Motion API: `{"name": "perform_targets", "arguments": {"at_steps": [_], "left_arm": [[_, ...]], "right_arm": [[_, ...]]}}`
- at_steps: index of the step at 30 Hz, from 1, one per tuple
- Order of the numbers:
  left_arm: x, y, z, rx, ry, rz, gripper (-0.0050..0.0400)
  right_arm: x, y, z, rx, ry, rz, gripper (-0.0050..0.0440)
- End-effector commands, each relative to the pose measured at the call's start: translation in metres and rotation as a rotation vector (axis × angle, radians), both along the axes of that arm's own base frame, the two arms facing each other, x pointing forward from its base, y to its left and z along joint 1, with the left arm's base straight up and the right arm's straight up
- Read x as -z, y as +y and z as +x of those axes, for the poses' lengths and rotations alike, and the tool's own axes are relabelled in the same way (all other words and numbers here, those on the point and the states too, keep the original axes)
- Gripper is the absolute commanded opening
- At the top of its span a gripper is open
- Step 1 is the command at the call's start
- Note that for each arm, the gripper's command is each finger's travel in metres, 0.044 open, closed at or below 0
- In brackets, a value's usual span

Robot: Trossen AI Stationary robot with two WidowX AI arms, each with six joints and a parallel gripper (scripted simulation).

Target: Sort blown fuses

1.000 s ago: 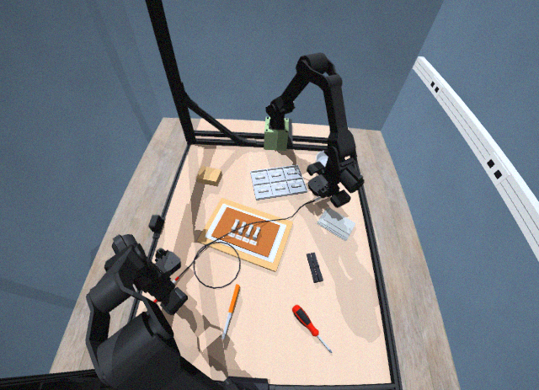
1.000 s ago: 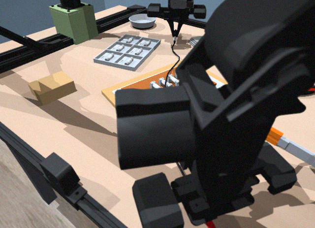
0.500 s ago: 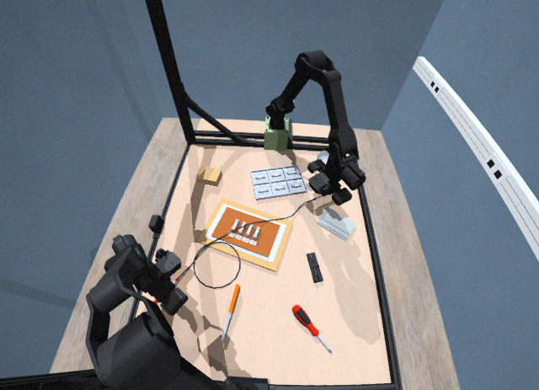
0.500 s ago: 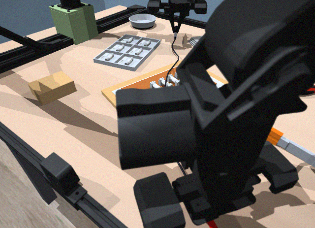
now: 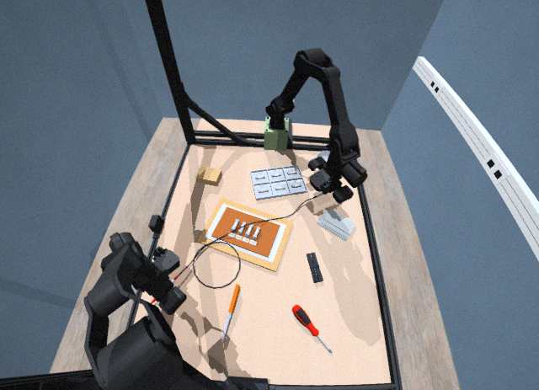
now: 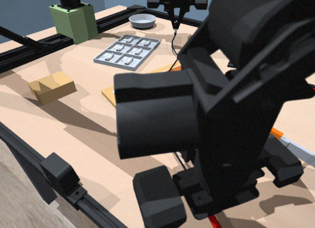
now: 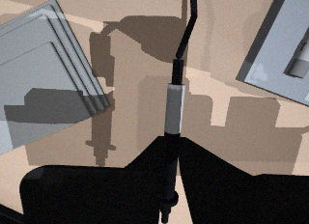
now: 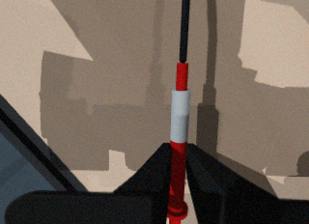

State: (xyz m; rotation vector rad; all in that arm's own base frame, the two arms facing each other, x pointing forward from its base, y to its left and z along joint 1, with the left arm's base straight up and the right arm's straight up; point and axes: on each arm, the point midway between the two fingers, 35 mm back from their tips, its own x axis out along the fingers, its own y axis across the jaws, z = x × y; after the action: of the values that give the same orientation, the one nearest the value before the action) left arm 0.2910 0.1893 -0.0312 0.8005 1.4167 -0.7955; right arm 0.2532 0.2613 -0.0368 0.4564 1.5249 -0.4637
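My left gripper (image 6: 175, 27) (image 7: 171, 143) is shut on the black probe (image 7: 175, 108), above the table between tray and grey plates. My right gripper (image 8: 177, 150) is shut on the red probe (image 8: 181, 74), near the table's side edge. Both lamp bands look whitish, not green. The fuse tray (image 5: 281, 195) (image 6: 114, 65) has six compartments, each with a fuse. The board (image 5: 284, 247) (image 6: 108, 92) carries several pale clip pairs (image 5: 249, 230) in a row; whether fuses sit in them is too small to tell. The scrap dish (image 6: 142, 24) stands behind the left gripper; its inside shows no fuse.
A wooden block (image 5: 210, 176) (image 6: 54, 86), stacked grey plates (image 5: 336, 225) (image 7: 43, 79), a black strip (image 5: 314, 267), a red screwdriver (image 5: 306, 320) and an orange-handled tool (image 5: 234, 297) lie around. The probe cable (image 5: 239, 264) crosses the board and loops beside it.
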Motion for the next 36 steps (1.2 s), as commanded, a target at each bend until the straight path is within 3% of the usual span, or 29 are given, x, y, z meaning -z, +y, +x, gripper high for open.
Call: {"name": "perform_targets", "arguments": {"at_steps": [1, 15, 26, 36], "left_arm": [[-0.016, 0.004, 0.008, 0.005, -0.033, 0.024, -0.005], [-0.029, 0.004, 0.007, 0.005, -0.033, 0.024, -0.005], [-0.021, 0.002, 0.003, 0.002, -0.015, 0.011, -0.005], [-0.023, -0.003, -0.02, -0.272, -0.02, 0.011, -0.005]], "right_arm": [[-0.022, 0.008, 0.009, 0.004, -0.041, 0.039, -0.005], [-0.034, 0.008, 0.008, 0.004, -0.041, 0.039, -0.005], [-0.043, 0.008, 0.008, 0.004, -0.041, 0.04, -0.005], [-0.052, 0.007, 0.008, 0.004, -0.042, 0.04, -0.005]]}}
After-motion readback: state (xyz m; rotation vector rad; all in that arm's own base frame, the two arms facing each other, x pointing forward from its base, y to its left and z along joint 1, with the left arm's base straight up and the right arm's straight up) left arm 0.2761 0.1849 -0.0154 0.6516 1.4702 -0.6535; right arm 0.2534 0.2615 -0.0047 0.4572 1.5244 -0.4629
